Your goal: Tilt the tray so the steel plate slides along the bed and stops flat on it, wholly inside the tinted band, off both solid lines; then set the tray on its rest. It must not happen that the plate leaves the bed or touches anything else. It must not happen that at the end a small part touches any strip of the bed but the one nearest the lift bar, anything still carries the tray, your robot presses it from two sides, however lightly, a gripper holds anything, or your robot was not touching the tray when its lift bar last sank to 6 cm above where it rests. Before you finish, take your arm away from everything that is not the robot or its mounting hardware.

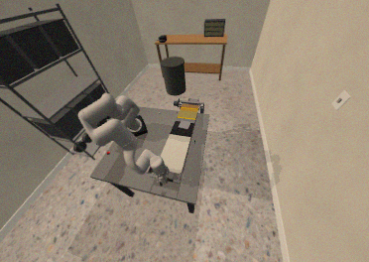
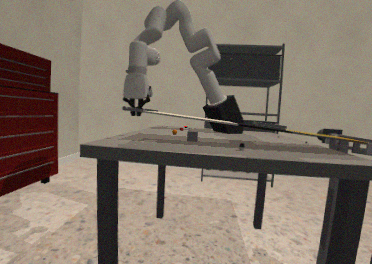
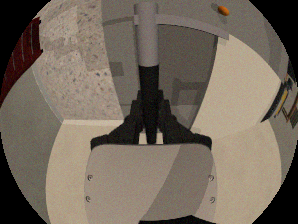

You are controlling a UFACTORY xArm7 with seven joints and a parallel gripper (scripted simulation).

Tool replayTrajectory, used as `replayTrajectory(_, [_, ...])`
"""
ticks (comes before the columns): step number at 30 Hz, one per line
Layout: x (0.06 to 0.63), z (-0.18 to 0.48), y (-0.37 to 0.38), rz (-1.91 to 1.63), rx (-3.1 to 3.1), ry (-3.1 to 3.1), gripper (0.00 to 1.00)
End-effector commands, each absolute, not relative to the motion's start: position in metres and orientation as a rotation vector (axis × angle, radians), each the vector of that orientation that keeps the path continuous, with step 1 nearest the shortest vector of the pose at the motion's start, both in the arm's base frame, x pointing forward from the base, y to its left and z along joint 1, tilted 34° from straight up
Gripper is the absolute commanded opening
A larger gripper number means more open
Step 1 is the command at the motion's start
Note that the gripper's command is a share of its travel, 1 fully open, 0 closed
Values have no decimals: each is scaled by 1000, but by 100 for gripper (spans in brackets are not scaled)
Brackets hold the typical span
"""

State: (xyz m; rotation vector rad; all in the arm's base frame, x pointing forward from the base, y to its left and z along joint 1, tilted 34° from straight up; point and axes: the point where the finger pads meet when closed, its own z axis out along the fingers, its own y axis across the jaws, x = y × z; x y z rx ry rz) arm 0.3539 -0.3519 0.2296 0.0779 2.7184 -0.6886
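Note:
The tray (image 1: 180, 142) is a long thin bed on the grey table, pivoted at its far end (image 1: 189, 103). My gripper (image 1: 161, 177) is shut on the tray's near-end handle and holds that end raised, so the bed slopes down toward the far end; the side view shows it edge-on (image 2: 235, 122) with my gripper (image 2: 136, 110) at its high end. The bed has a cream near part, a dark middle part and a yellow tinted band (image 1: 188, 113). A small grey plate (image 1: 184, 125) lies on the dark part, just short of the band. In the wrist view my fingers close on the handle.
A small grey rest block (image 2: 192, 135) stands on the table under the raised end, with small orange (image 2: 174, 131) and red markers beside it. A dark bin (image 1: 173, 75), a wooden side table (image 1: 190, 51) and a metal shelf rack (image 1: 45, 78) stand around the table.

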Motion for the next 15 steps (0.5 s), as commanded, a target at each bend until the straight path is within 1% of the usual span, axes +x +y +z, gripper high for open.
replayTrajectory(1, [336, 281, -314, -691, 77, 2713, 0])
replayTrajectory(3, [336, 281, -314, -691, 77, 2713, 0])
replayTrajectory(7, [355, 231, -352, -691, 77, 2713, 0])
replayTrajectory(15, [358, 222, -358, -691, 77, 2713, 0])
